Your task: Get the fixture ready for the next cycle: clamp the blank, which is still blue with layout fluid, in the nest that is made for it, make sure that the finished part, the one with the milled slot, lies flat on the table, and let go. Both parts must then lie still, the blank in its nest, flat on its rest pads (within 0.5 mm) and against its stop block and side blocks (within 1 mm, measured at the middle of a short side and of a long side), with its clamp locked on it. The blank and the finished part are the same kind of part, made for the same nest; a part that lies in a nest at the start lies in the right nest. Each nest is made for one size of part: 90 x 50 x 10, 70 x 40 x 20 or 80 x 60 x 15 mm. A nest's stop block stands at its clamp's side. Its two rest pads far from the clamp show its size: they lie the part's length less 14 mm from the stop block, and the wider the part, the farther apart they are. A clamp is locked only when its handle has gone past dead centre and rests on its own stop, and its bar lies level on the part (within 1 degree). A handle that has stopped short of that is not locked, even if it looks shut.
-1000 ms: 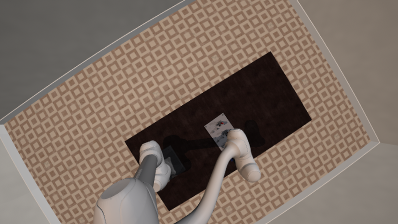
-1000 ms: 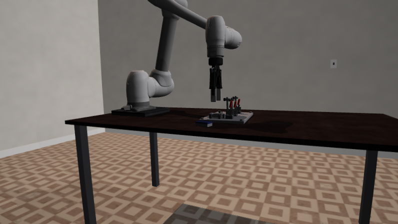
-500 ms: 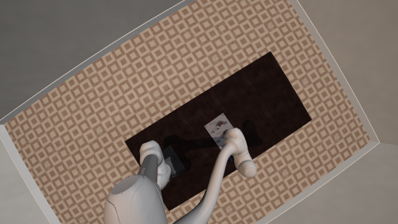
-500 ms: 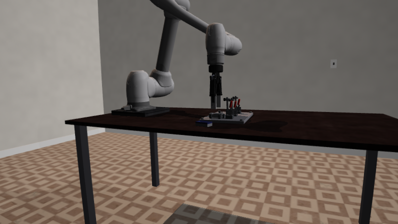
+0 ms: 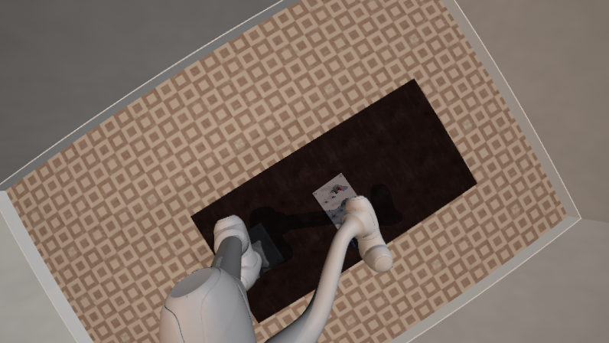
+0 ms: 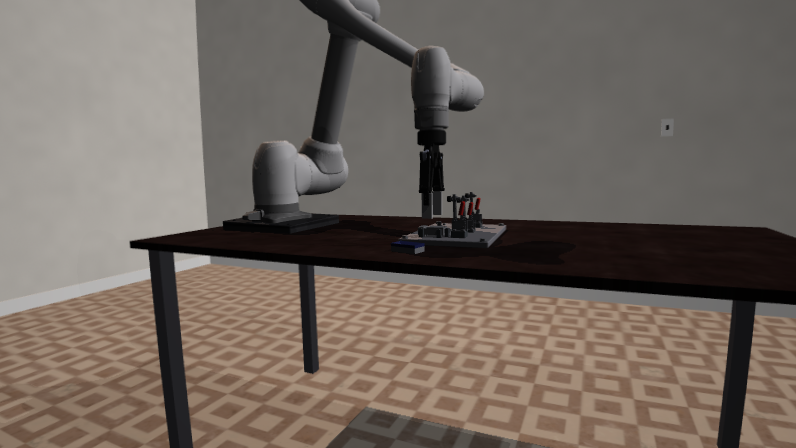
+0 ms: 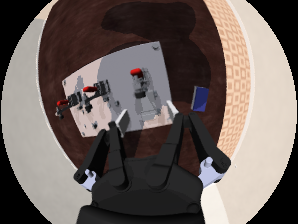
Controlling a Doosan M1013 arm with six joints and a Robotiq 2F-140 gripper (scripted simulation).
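Gripper (image 6: 431, 213) (image 7: 147, 110) part-open, nothing between its fingers, above the plate (image 6: 479, 240) (image 7: 117, 65). Blue blank (image 6: 407, 245) (image 7: 199, 99) on the table just beside it. Likely step: fetching the finished part from its nest; next, lower squarely, avoiding the clamps.

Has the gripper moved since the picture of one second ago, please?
Yes; in the exterior view the gripper has come down, nearer to the fixture plate.
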